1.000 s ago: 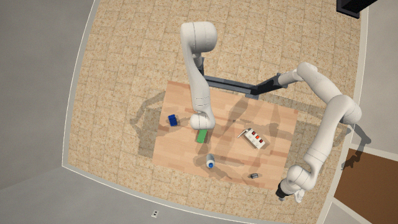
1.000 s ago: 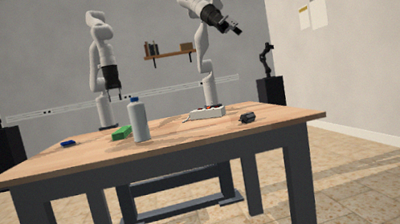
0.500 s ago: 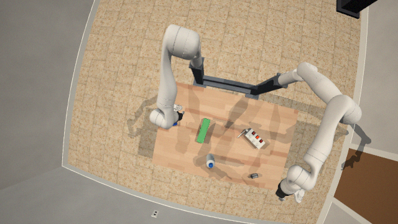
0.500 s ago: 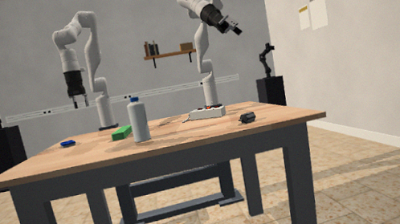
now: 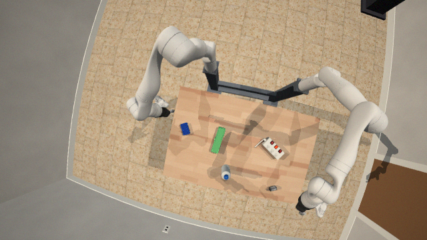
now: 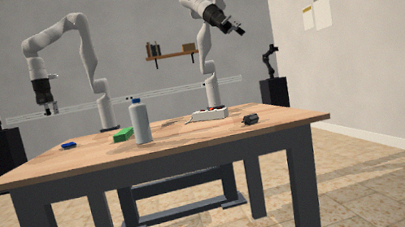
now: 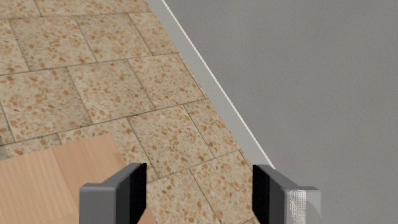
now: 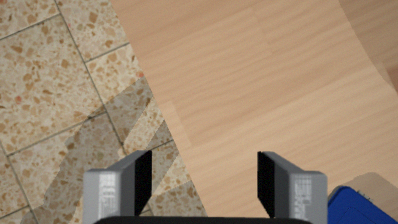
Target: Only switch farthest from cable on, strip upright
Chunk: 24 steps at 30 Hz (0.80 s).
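The white power strip (image 5: 269, 151) (image 6: 210, 115) lies right way up on the table, its cable (image 5: 259, 143) leaving the upper-left end in the top view. The middle switch (image 5: 276, 147) is bright orange-red and looks on. The switch nearest the cable (image 5: 272, 143) and the farthest switch (image 5: 280, 151) are dark red and look off. My left gripper (image 5: 301, 213) (image 6: 238, 27) (image 7: 199, 186) is open and empty, high beyond the table corner. My right gripper (image 5: 172, 111) (image 6: 52, 110) (image 8: 204, 173) is open and empty, above the table edge near the blue block, far from the strip.
The blue block (image 5: 185, 129) (image 6: 68, 145) (image 8: 355, 210) lies near that edge. A green block (image 5: 218, 140) (image 6: 124, 135) lies between it and the strip. A grey bottle with a blue cap (image 5: 225, 172) (image 6: 141, 123) stands upright. A small dark object (image 5: 273, 189) (image 6: 250, 119) lies near the front edge.
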### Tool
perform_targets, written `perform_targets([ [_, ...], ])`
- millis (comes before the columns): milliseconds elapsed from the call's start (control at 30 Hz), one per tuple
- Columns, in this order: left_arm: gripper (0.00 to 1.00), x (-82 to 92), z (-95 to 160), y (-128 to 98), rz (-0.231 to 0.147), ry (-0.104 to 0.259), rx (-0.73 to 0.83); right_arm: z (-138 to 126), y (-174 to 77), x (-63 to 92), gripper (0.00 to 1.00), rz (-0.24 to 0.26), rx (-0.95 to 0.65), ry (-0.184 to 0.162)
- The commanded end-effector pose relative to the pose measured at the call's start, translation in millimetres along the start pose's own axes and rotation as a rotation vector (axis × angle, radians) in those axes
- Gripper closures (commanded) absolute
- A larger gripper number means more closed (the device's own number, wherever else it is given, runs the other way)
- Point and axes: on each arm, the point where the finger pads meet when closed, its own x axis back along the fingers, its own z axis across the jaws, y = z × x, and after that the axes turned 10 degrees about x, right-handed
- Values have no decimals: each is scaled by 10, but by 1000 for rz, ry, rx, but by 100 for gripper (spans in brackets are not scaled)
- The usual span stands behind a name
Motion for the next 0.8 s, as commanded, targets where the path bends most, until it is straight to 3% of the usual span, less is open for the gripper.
perform_targets([
  [0,0,14,11,-10,1,3,1,-466,-85,2,0,0,-109,3],
  [267,0,14,11,-10,1,3,1,-1350,-455,0,0,0,-335,3],
  [333,0,14,11,-10,1,3,1,-1350,-455,0,0,0,-335,3],
  [767,0,14,11,-10,1,3,1,-2409,-1294,-3,0,1,-654,3],
])
